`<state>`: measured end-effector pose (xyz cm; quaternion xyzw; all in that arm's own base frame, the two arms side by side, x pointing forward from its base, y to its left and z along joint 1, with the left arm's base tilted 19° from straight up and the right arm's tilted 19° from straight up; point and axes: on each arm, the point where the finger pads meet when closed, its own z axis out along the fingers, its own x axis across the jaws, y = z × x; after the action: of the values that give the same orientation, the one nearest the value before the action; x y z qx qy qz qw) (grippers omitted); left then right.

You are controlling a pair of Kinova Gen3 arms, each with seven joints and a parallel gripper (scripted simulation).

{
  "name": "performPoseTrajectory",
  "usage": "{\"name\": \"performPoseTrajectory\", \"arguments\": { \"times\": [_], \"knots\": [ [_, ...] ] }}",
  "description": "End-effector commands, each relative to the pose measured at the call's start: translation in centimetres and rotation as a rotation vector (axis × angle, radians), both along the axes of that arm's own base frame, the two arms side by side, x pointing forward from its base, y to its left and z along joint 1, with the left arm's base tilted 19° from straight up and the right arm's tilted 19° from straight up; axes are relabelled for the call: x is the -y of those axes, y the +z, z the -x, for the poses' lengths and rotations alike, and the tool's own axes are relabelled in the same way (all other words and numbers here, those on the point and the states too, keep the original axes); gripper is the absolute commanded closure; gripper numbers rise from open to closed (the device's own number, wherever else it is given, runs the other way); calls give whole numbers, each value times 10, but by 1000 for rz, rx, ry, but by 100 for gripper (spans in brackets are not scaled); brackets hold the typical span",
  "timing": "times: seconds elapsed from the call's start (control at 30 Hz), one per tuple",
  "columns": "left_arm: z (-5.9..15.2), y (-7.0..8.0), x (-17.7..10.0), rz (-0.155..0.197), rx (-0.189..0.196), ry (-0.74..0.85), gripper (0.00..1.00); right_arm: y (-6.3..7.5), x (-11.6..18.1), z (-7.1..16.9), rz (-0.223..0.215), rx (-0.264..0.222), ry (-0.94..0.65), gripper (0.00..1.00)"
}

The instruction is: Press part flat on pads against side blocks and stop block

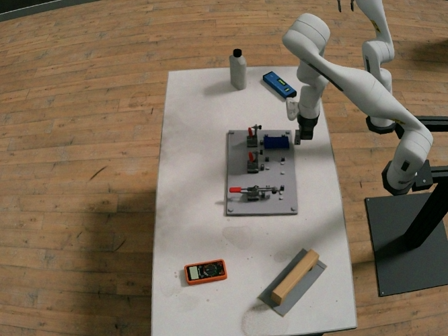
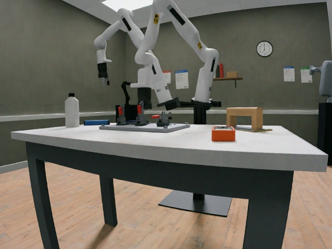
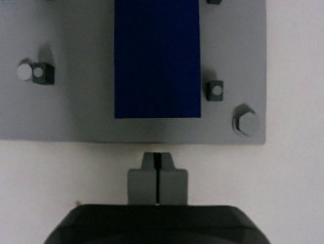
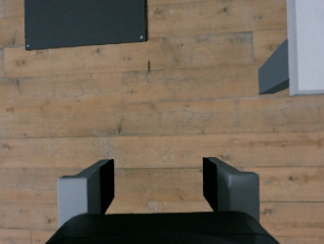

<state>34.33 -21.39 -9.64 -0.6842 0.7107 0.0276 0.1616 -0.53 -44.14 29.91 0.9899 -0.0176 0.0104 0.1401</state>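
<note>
A dark blue block-shaped part (image 1: 276, 142) (image 3: 157, 59) lies on the grey fixture plate (image 1: 260, 209) (image 2: 133, 128) (image 3: 83, 117). In the left wrist view a narrow strip of plate shows between its long side and a small dark side block (image 3: 215, 91). The stop block (image 1: 262, 142) is at its clamp-side end; contact there cannot be made out. My left gripper (image 1: 297, 141) (image 3: 156, 170) is shut and empty, just outside the plate edge, facing the part's free end without touching it. My right gripper (image 4: 158, 177) (image 1: 346, 7) (image 2: 105, 82) is open and empty, away from the table.
Two toggle clamps (image 1: 251, 139) (image 1: 253, 164) have upright red handles; a third (image 1: 253, 191) has its handle lying level. A bottle (image 1: 237, 72) and blue device (image 1: 279, 85) stand beyond the plate. An orange multimeter (image 1: 205, 271) and wooden-handled trowel (image 1: 294, 276) lie at the opposite end.
</note>
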Motion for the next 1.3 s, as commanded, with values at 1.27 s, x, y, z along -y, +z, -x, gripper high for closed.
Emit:
{"name": "performPoseTrajectory", "arguments": {
  "times": [1.27],
  "knots": [
    [-1, 0, -1, -4, -7, 0, 100, 1, 0, 0, 2, 0, 0, 0]
  ]
}}
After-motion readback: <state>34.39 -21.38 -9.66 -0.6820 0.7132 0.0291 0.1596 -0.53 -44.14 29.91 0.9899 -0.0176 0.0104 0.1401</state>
